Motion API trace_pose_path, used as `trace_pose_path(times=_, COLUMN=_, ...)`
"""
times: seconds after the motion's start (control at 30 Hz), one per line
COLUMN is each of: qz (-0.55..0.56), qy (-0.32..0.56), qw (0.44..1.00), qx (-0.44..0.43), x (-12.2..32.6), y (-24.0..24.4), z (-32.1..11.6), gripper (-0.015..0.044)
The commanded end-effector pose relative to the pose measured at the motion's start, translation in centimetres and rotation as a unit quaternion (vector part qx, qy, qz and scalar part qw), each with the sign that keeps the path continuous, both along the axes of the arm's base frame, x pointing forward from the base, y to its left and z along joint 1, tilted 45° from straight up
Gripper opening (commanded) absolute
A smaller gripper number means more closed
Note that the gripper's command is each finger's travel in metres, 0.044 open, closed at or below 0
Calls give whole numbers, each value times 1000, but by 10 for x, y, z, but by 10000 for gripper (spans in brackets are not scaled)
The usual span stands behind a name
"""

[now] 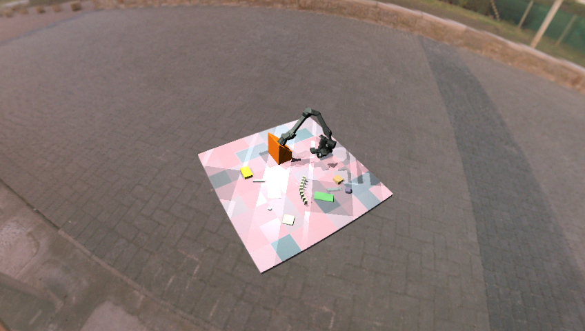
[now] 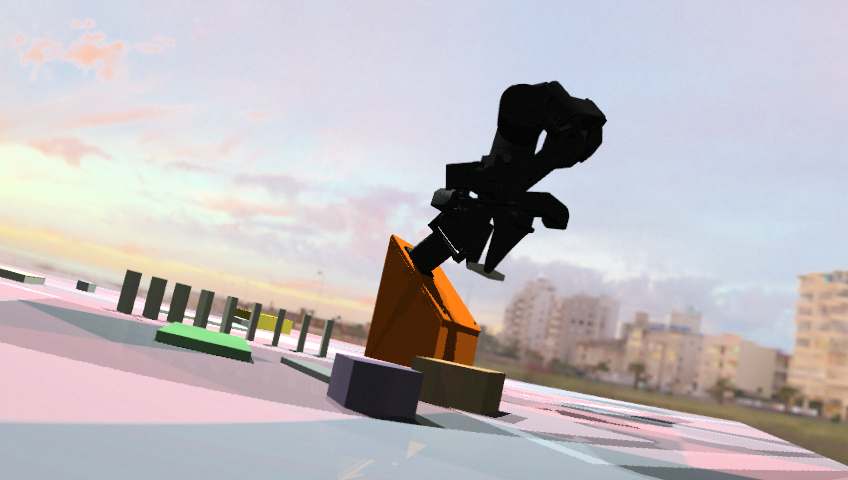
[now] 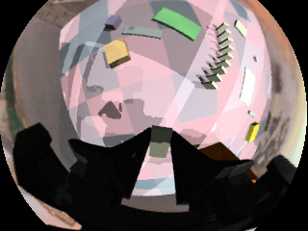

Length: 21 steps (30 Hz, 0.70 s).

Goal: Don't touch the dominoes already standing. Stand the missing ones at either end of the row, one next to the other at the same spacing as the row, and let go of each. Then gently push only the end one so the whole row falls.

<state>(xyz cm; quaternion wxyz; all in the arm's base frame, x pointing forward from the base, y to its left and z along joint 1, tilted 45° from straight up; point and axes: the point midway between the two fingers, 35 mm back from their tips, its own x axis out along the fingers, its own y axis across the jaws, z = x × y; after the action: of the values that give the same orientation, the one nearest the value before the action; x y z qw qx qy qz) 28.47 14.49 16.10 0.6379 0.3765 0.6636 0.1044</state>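
Note:
Several pale dominoes (image 1: 301, 188) (image 2: 179, 303) (image 3: 222, 64) stand upright in a slightly curved, evenly spaced row. My gripper (image 2: 488, 266) (image 3: 161, 132) is shut on one grey-green domino (image 2: 485, 272) (image 3: 159, 148), held high above the table. In the exterior view this domino looks almost level, slightly tilted. The gripper is off to the side of the row, beyond its end nearest the arm's orange mount. In the wrist view the row lies at the upper right. The fingertips are too small and dark to make out in the top view.
An orange wedge (image 1: 279, 150) (image 2: 395, 315) carries the arm. A green slab (image 1: 323, 196) (image 2: 202, 340) (image 3: 177, 23) lies beside the row. A tan block (image 1: 337, 178) (image 2: 458, 383) (image 3: 116, 50), a purple block (image 1: 348, 189) (image 2: 374, 386) (image 3: 113, 22) and a yellow block (image 1: 246, 172) (image 3: 252, 132) lie farther out.

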Motion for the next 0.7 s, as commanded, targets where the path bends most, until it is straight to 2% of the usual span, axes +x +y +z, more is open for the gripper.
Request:
trace_pose_path(times=0.0, qz=-12, qy=-8, qw=999, qx=-46, x=-1, y=2, z=-12, gripper=107)
trace_pose_path(times=0.67, qz=-120, qy=-112, qw=958, qx=-236, x=4, y=10, z=-50, gripper=107)
